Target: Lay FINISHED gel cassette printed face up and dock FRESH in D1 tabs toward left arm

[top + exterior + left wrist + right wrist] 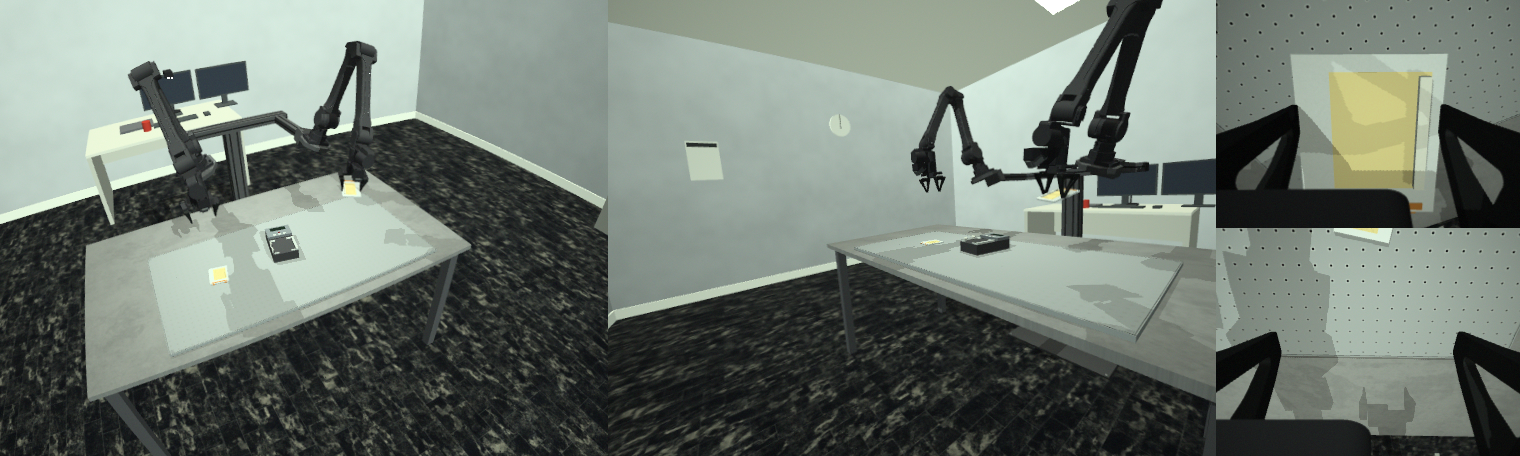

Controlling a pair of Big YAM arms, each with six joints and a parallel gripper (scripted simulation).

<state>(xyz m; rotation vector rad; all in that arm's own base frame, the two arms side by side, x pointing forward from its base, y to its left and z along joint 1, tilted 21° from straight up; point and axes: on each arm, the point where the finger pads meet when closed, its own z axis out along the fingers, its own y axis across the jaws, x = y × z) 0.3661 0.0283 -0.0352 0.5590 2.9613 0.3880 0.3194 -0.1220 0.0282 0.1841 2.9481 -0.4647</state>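
Because the bay of dock D1 looks vacant, the left gripper probably carries its cassette as the next one to go in. This is likely FRESH, judging by the pale strip beside its yellow gel, which looks like the comb. The jaws are closed on two opposite side edges, perhaps to leave the printed face and strip untouched.

The other cassette, presumably FINISHED, lies flat on the perforated deck, yellow side up, on the right arm's side of the dock. It seems set aside there so that the bay can take its replacement.

The right gripper hovers above the tabletop, jaws wide open and holding nothing, apparently parked to leave the dock accessible.

Relative to the left jaws, the held cassette sits between them, one finger along each side. Its far edge reaches past the fingertips, and one orange-copper tab shows at the near end, toward the wrist. It is raised well apart from the dock and looks tilted from outside; docking probably calls for levelling it and leading with the tabs.
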